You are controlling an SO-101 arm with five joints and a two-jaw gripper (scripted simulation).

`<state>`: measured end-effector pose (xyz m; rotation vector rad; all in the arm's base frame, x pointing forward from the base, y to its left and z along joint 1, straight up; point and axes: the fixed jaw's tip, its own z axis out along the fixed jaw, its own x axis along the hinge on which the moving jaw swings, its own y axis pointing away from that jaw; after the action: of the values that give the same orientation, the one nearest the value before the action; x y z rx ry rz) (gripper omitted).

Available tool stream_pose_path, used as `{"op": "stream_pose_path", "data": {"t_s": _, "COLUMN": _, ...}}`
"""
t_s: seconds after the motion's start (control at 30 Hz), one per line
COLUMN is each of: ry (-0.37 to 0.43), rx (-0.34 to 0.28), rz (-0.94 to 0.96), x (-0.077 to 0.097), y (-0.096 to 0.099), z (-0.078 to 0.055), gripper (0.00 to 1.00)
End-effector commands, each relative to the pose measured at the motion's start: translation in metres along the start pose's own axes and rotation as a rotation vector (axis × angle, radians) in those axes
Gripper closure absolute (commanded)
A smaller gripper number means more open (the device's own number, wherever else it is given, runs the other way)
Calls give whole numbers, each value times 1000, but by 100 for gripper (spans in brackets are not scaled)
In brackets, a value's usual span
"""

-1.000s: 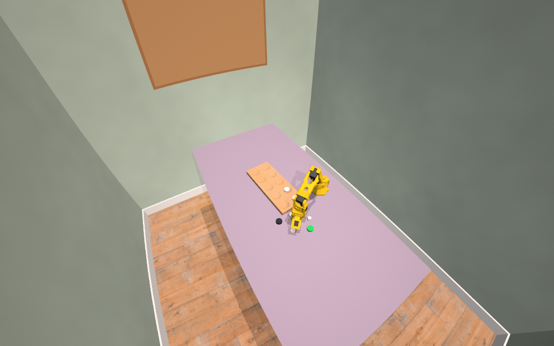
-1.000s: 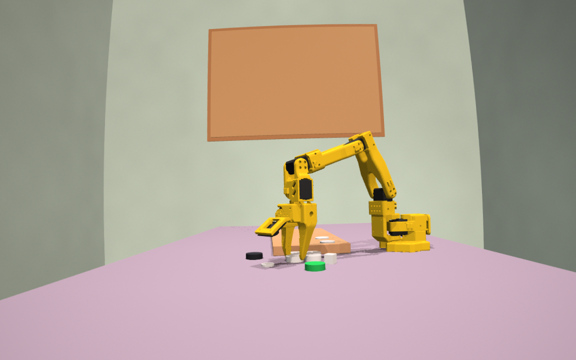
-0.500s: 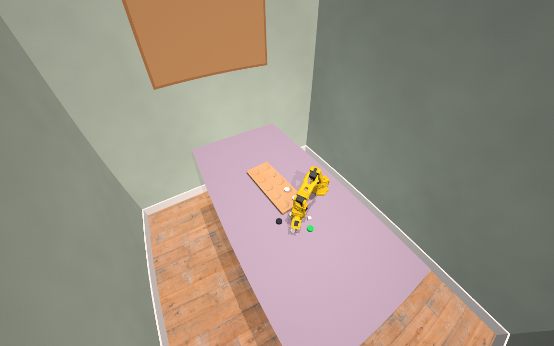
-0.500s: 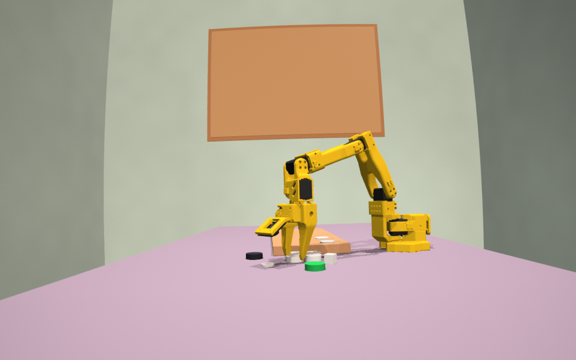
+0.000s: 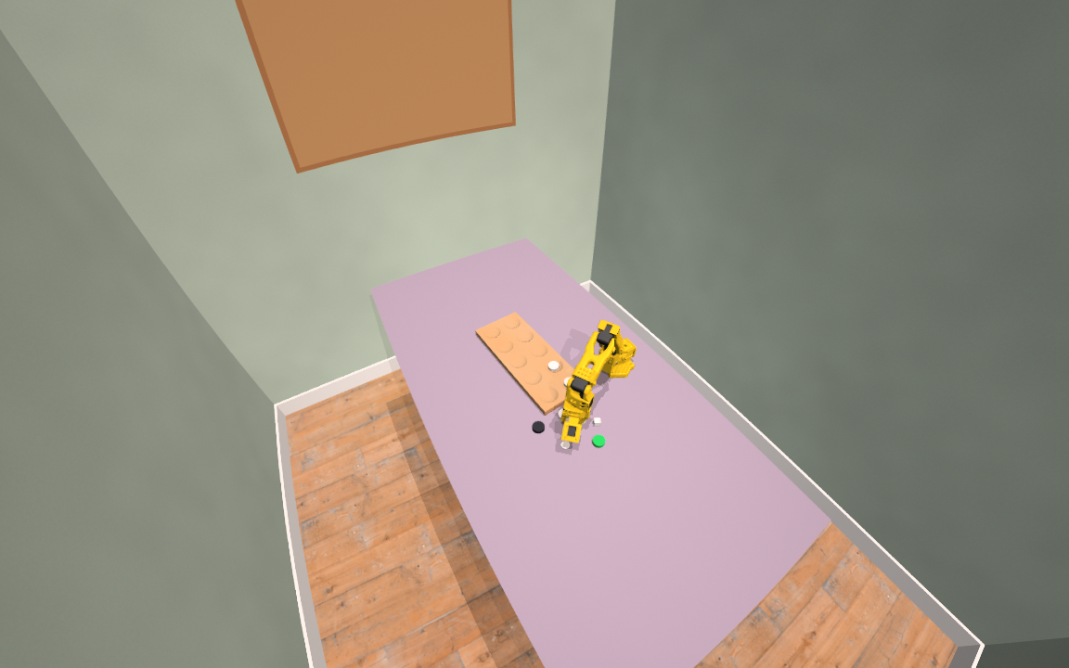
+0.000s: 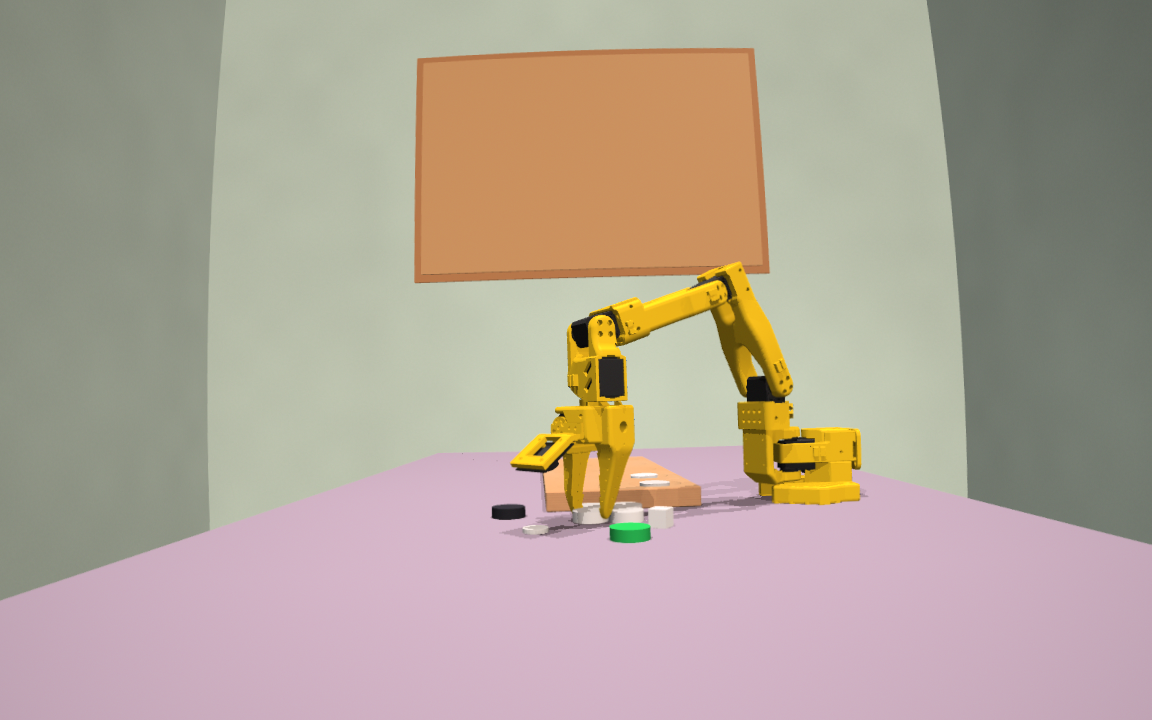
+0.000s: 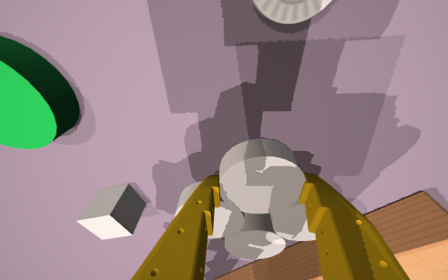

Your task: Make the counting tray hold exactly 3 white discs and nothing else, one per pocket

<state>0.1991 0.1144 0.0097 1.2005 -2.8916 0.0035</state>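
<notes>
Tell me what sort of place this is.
Probably a bare test room: a long purple table on a wood-plank floor, plain walls with a brown board, and a small yellow arm sorting discs.

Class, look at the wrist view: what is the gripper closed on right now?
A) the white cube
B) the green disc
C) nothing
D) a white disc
D: in the wrist view both fingers press the sides of a white disc, while the green disc and the white cube lie apart on the table.

The lilac table (image 6: 831,617) carries a wooden tray (image 6: 671,491), green disc (image 6: 629,532), black disc (image 6: 507,511) and white cube (image 6: 661,516).
</notes>
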Motion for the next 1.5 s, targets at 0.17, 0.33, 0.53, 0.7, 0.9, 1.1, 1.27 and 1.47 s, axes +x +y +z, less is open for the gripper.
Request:
{"op": "stream_pose_path", "data": {"t_s": 0.17, "ry": -75, "rx": 22, "rz": -5, "x": -10, "y": -4, "z": -26, "gripper": 100}}
{"op": "stream_pose_path", "data": {"t_s": 0.33, "ry": -75, "rx": 23, "rz": -5, "x": -9, "y": -5, "z": -35, "gripper": 100}}
{"op": "stream_pose_path", "data": {"t_s": 0.53, "ry": -75, "rx": 23, "rz": -5, "x": -8, "y": -6, "z": -43, "gripper": 100}}
{"op": "stream_pose_path", "data": {"t_s": 0.7, "ry": -75, "rx": 23, "rz": -5, "x": -8, "y": -6, "z": -44, "gripper": 100}}
{"op": "stream_pose_path", "data": {"t_s": 0.9, "ry": -75, "rx": 23, "rz": -5, "x": -8, "y": -6, "z": -44, "gripper": 100}}
{"op": "stream_pose_path", "data": {"t_s": 1.1, "ry": -75, "rx": 23, "rz": -5, "x": -8, "y": -6, "z": -44, "gripper": 100}}
{"op": "stream_pose_path", "data": {"t_s": 1.27, "ry": -76, "rx": 23, "rz": 1, "x": -9, "y": -8, "z": -46, "gripper": 100}}
{"op": "stream_pose_path", "data": {"t_s": 1.47, "ry": -76, "rx": 23, "rz": 1, "x": -9, "y": -8, "z": -46, "gripper": 100}}
